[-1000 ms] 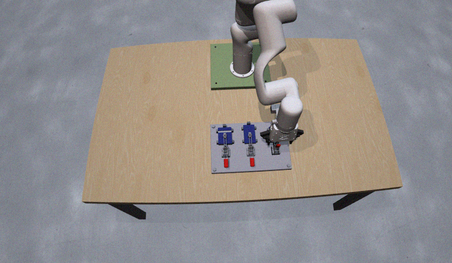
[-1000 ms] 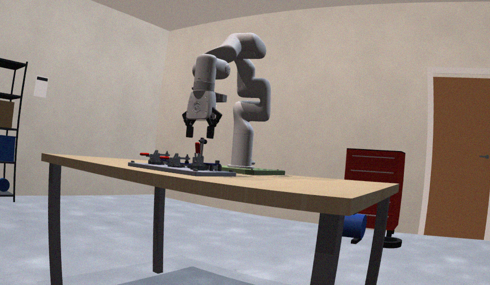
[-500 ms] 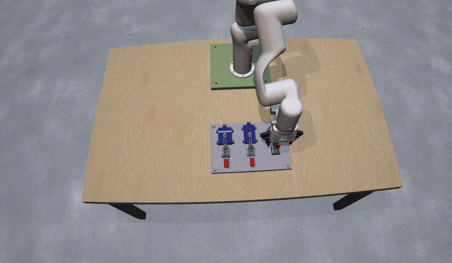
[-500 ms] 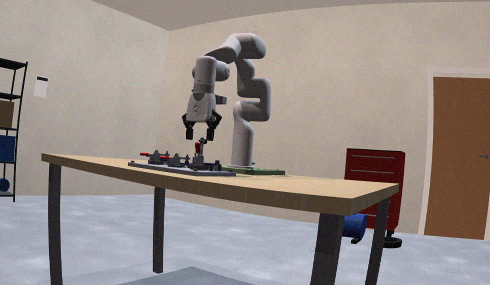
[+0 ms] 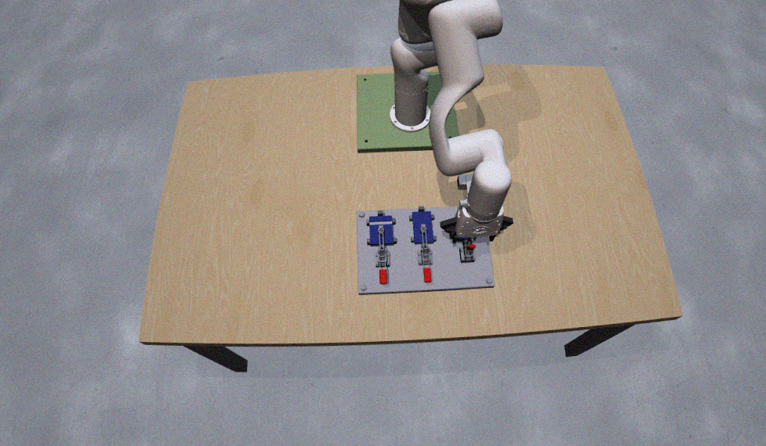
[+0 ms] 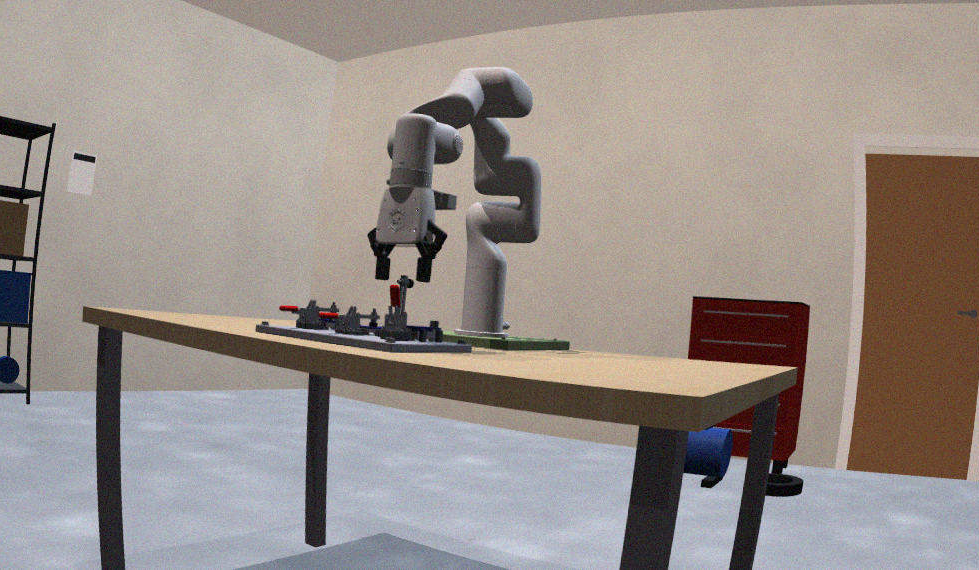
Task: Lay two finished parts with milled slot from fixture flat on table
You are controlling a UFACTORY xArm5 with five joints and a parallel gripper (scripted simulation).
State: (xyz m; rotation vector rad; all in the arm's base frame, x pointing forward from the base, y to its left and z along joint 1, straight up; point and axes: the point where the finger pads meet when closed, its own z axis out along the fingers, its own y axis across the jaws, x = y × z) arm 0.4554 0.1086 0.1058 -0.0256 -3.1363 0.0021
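A grey fixture plate point(image 5: 419, 249) lies on the table and carries three toggle clamps. A blue part point(image 5: 381, 230) with a pale slot sits in the left station, its red handle point(image 5: 383, 277) lying flat. A second blue part point(image 5: 422, 225) sits in the middle station, its handle point(image 5: 427, 275) also flat. At the right station the red handle point(image 6: 394, 295) stands upright. My gripper point(image 6: 403, 269) is open and empty, hanging just above that raised handle; it also shows in the top view point(image 5: 476, 232). The gripper body hides the part in the right station.
The arm's base stands on a green plate point(image 5: 399, 113) at the back of the table. Off the table are a black shelf point(image 6: 11, 254) on the left, a red drawer cabinet point(image 6: 747, 368) and a door point(image 6: 917, 311) on the right.
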